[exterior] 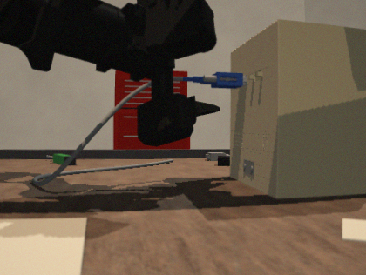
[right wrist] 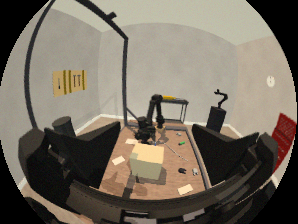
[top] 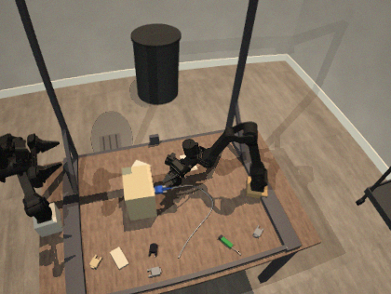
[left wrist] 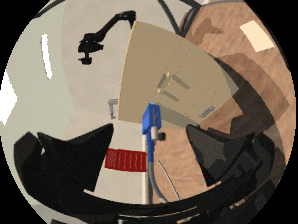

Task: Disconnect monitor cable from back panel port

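While the left gripper point(top: 170, 179) point(exterior: 196, 109) point(left wrist: 151, 128) point(right wrist: 152, 146) stood spread around empty air by the cable, the blue plug point(top: 159, 189) point(exterior: 227, 82) point(left wrist: 151, 116) sat level at the beige box's point(top: 139, 186) point(exterior: 314, 78) point(left wrist: 165, 55) point(right wrist: 147, 155) back panel; beyond the box, the right gripper point(top: 60, 154) point(left wrist: 78, 51) point(right wrist: 157, 126) hung wide apart, holding nothing.

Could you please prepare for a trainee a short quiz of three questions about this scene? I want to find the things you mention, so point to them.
1. True or false: the left end effector point(exterior: 220, 109) point(left wrist: 151, 128) is open.
2. Which colour is the plug point(top: 159, 189) point(exterior: 228, 82) point(left wrist: 152, 117) at the box point(top: 138, 181) point(exterior: 315, 70) point(left wrist: 165, 60) point(right wrist: 148, 154)? A) red B) blue C) green
3. Fill in: the screwdriver point(top: 226, 242) on the table point(top: 186, 273) has a ____ handle.

Key: 1. true; 2. B; 3. green
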Robot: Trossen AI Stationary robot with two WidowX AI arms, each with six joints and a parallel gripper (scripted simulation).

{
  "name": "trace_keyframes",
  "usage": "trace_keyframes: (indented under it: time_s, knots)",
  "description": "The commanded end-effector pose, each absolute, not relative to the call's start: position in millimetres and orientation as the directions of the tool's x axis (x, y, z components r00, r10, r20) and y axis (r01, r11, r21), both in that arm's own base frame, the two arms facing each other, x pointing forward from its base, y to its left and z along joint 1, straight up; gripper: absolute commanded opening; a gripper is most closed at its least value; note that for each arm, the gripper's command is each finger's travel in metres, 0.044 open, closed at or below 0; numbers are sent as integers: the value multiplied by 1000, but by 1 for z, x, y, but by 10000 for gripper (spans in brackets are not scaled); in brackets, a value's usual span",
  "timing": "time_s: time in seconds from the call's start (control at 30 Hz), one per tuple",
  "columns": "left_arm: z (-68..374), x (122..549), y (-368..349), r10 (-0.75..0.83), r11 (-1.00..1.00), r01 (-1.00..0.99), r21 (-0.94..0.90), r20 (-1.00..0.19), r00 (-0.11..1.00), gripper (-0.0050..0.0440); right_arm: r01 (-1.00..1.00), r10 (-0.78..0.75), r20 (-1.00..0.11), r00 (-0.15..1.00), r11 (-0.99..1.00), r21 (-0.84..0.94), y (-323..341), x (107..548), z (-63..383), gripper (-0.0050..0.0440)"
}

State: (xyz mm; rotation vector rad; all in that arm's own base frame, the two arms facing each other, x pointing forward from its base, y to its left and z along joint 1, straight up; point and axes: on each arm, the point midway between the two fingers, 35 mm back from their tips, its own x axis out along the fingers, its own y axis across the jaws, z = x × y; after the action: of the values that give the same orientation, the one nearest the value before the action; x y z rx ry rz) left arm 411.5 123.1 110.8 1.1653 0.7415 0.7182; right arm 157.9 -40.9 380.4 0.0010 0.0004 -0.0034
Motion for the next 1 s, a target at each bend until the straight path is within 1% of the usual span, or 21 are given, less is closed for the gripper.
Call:
trace_keyframes:
  time_s: [0.0, 0.07, 0.33, 0.4, 0.73, 0.77, 0.97]
  knots:
    - [113, 408, 121, 831, 164, -89, 982, -89, 549, 440, 0, 0, 1, 1000, 1000, -6, -39, 158, 384, 440]
    - [113, 408, 121, 832, 161, -88, 983, -87, 548, 440, 0, 0, 1, 1000, 1000, -6, -39, 158, 384, 440]
    - [113, 408, 121, 832, 161, -88, 983, -87, 548, 248, 0, 0, 1, 1000, 1000, -6, -39, 158, 384, 440]
    - [113, 408, 121, 832, 161, -88, 983, -87, 548, 248, 0, 0, 1, 1000, 1000, -6, -39, 158, 384, 440]
    - [113, 408, 121, 832, 161, -88, 983, -87, 548, 8, 0, 0, 1, 1000, 1000, -6, -39, 158, 384, 440]
    - [113, 408, 121, 832, 161, -88, 983, -87, 548, 0, 0, 0, 1, 1000, 1000, -6, -39, 158, 384, 440]
    - [113, 408, 121, 832, 161, -88, 983, -87, 548, 0, 0, 0, 1, 1000, 1000, -6, -39, 158, 384, 440]
